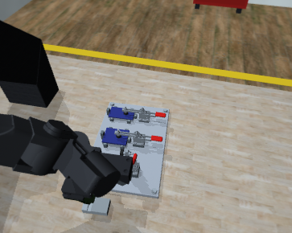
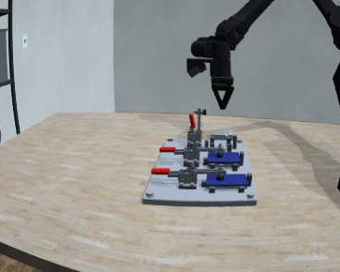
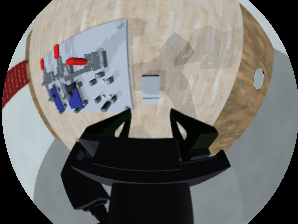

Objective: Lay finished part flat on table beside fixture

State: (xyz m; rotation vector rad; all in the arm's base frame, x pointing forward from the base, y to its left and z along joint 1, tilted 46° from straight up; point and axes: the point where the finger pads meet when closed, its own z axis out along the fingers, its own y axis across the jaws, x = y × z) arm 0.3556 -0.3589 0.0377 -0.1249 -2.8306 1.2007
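The grey fixture plate (image 1: 135,149) holds two blue blanks (image 1: 120,112) (image 1: 114,136), each under a closed toggle clamp with a red handle lying flat. The third clamp (image 1: 134,157) stands open with its red handle upright (image 2: 192,121), and its station is partly hidden by my arm. The grey finished part (image 1: 96,206) lies flat on the table just off the plate's near edge. In the wrist view it (image 3: 150,87) shows straight below my fingers, beside the plate (image 3: 87,72). My gripper (image 2: 222,100) hangs high above the table, open and empty.
A black box (image 1: 20,64) stands at the table's back left. A yellow line (image 1: 171,66) marks the table's far edge. My arm's dark links (image 1: 51,157) cover the plate's near left corner in the top view. A shelf frame (image 2: 7,61) stands at the left.
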